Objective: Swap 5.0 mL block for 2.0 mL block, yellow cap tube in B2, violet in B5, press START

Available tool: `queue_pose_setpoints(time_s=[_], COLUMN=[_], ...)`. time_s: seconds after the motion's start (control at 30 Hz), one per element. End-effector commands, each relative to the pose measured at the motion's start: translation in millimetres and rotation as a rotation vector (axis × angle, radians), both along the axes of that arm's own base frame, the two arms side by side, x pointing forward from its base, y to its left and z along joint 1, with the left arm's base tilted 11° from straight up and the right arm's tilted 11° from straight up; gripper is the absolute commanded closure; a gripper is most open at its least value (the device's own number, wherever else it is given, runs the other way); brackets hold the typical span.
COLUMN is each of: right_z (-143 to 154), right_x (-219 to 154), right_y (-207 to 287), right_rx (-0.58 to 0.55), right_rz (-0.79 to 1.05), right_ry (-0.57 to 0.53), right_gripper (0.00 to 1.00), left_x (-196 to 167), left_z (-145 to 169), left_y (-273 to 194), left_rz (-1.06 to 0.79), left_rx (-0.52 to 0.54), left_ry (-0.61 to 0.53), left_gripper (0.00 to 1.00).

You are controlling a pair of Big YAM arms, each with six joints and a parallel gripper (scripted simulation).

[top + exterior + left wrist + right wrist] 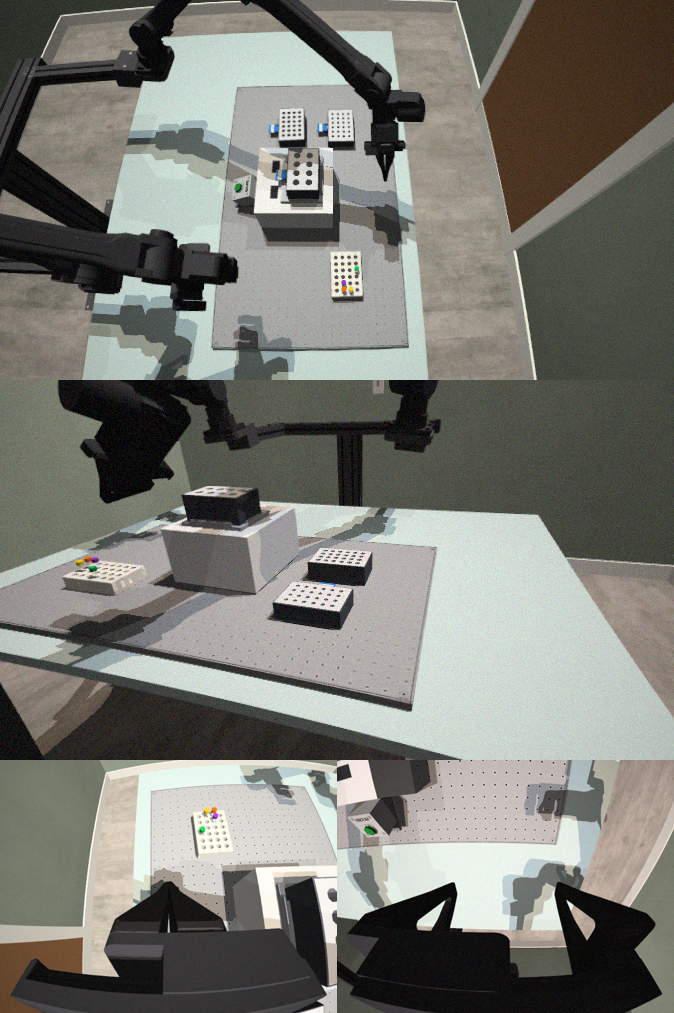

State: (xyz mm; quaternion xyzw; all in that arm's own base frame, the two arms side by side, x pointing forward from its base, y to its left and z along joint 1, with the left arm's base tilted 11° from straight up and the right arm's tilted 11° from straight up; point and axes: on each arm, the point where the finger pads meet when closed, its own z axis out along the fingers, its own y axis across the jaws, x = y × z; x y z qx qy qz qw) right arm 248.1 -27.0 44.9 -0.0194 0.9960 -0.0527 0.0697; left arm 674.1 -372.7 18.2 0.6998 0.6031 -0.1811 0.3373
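Note:
A block with large bores [303, 186] [222, 509] [304, 912] sits on the mixer [300, 220] [210, 557] [246, 901] [393, 777], its blue lever [281, 175] at its front. Two blocks with small bores [291, 140] [341, 141] stand on the bench; their print is unreadable. The yellow-capped tube [351, 289] [206, 810] and violet-capped tube [343, 283] [215, 815] stand in the rack [346, 296] [214, 854]. The green START button [238, 187] [370, 830] is beside the mixer. My left gripper [385, 178] [168, 887] is shut and empty, above the bench behind the mixer. My right gripper [505, 887] is open and empty.
The orange-capped tube [344, 289] [214, 809] and green-capped tube [357, 269] [202, 829] also stand in the rack. My right gripper is high over the table's front part, away from the mixer. The mixer is a tall box between the rack and the two small-bore blocks.

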Motion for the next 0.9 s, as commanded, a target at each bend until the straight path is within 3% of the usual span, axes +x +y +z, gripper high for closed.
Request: queue_pose_setpoints(time_s=[0.0, 0.4, 0.73, 0.87], right_z=[9.4, 10.8, 12.0, 12.5], right_x=[7.9, 12.6, 16.4, 17.9], right_y=[2.6, 0.0, -2.6, -3.4], right_rx=[-0.002, -0.001, 0.0, 0.0], right_rz=[0.0, -0.009, -0.019, -0.022], right_ry=[-0.052, -0.049, -0.047, -0.046], right_gripper=[0.0, 0.0, 0.0, 0.0], left_x=[9.7, -19.9, -33.2, -49.1], left_z=[48.9, 46.3, 78.0, 73.4], left_y=[30.9, 72.7, 123.5, 139.4], left_rz=[0.116, 0.305, 0.498, 0.569], left_rx=[-0.014, 0.053, 0.085, 0.112], left_ry=[0.016, 0.151, 0.206, 0.256], left_gripper=[1.0, 1.0, 1.0, 1.0])
